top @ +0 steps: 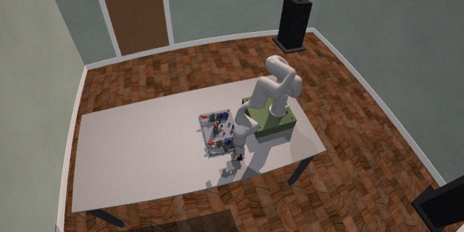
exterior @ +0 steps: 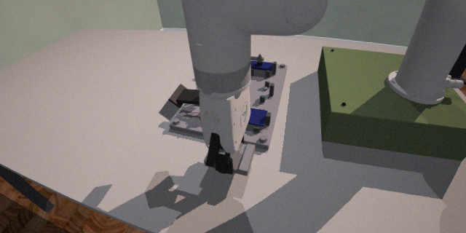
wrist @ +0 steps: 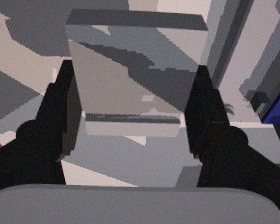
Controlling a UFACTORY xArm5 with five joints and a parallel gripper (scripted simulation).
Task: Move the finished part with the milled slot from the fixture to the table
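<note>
My gripper [top: 238,157] [exterior: 219,162] [wrist: 134,81] is shut on the finished part [exterior: 247,157] [wrist: 124,92], a plain grey slab. It holds the part by its sides, low over the table [top: 145,152] [exterior: 91,91], just in front of the fixture plate's near edge. The grey fixture plate [top: 205,132] [exterior: 278,80] lies behind. Two blue blanks sit in its nests, one at the near end [top: 228,141] [exterior: 258,116] and one at the far end [top: 222,116] [exterior: 263,65]. The arm hides the plate's middle in the exterior view.
The arm's green base block [top: 275,123] [exterior: 364,91] stands right of the fixture. Red clamp handles [top: 204,117] show on the plate's left side. A dark grey piece [exterior: 180,98] sticks up at the plate's left edge.
</note>
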